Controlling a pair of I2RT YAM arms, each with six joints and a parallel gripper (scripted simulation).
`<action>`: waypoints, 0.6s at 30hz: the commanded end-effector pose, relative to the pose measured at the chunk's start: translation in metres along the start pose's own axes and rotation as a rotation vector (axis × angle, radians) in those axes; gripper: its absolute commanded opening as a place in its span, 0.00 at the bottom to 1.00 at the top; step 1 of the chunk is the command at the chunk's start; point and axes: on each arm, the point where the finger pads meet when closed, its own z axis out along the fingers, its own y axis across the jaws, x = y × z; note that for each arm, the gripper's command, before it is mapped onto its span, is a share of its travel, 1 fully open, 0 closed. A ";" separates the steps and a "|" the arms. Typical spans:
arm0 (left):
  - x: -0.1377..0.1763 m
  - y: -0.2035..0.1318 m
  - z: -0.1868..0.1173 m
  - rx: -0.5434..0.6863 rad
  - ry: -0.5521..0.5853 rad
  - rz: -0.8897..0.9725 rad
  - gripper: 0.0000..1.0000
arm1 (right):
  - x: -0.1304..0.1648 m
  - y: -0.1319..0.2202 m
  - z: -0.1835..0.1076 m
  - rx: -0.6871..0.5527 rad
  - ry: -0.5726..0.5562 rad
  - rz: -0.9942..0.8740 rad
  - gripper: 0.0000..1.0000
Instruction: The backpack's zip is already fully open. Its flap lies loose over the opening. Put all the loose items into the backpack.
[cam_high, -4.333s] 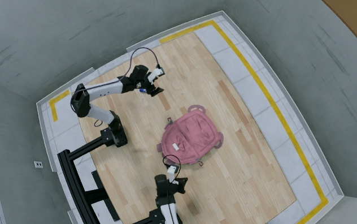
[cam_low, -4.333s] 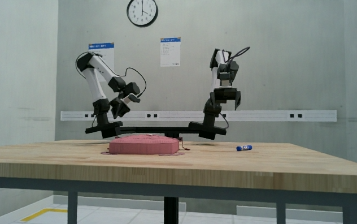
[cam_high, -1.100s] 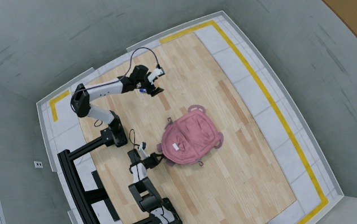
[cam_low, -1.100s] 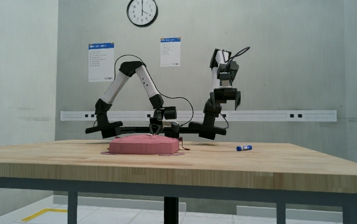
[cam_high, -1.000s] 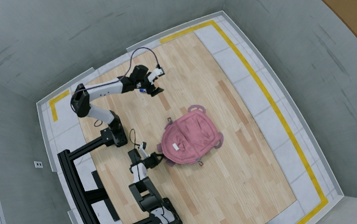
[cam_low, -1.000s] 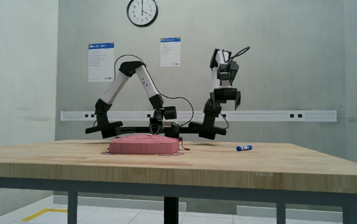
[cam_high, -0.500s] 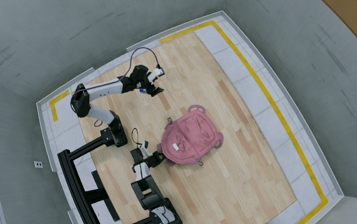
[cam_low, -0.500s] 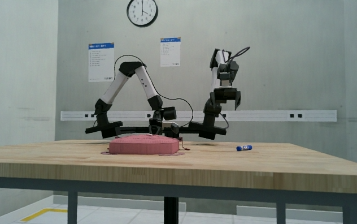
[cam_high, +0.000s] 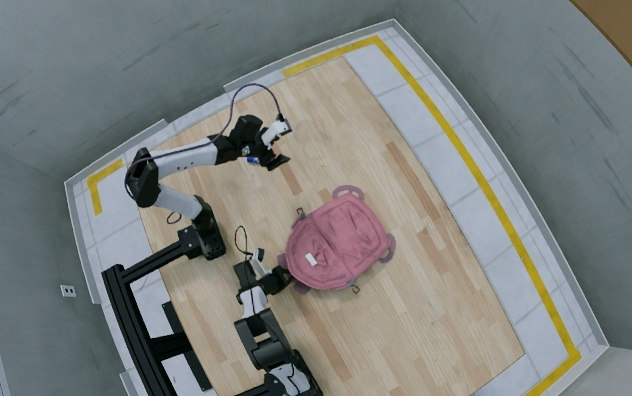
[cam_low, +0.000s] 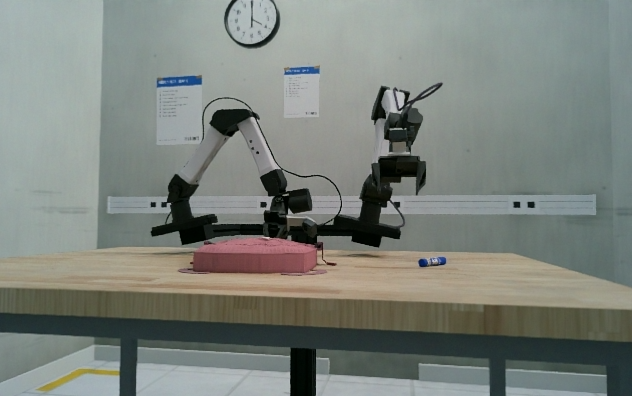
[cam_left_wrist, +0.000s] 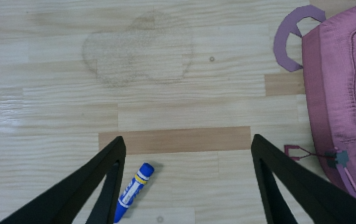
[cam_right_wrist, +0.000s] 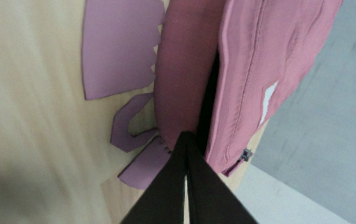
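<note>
Pink fabric forms the backpack (cam_high: 345, 235) (cam_low: 255, 259) (cam_left_wrist: 325, 95) (cam_right_wrist: 185, 65), lying on the worktop (cam_high: 420, 300) (cam_low: 150, 280) (cam_left_wrist: 165, 115) (cam_right_wrist: 45, 125); the blue marker (cam_high: 253, 160) (cam_low: 432, 261) (cam_left_wrist: 133, 192) lies well apart. The right claw (cam_high: 290, 276) (cam_right_wrist: 185, 137), pressed together, points at the mouth and could shove the bag if pushed too low. The left claw (cam_high: 278, 162) (cam_low: 398, 192) (cam_left_wrist: 187, 141) hovers spread.

Pink backpack (cam_low: 255, 257) flat on wooden table (cam_low: 350, 295); blue marker (cam_low: 432, 261) well apart; wall clock (cam_low: 251, 21) above.
</note>
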 end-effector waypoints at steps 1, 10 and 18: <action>-0.006 0.000 -0.002 -0.002 -0.017 0.005 0.90 | -0.007 -0.004 -0.003 0.010 -0.022 0.019 0.00; -0.006 0.000 -0.002 -0.002 -0.017 0.005 0.90 | -0.009 -0.018 -0.014 0.019 -0.032 0.026 0.00; -0.006 0.000 -0.002 -0.002 -0.017 0.005 0.90 | -0.013 -0.027 -0.020 0.021 -0.041 0.046 0.00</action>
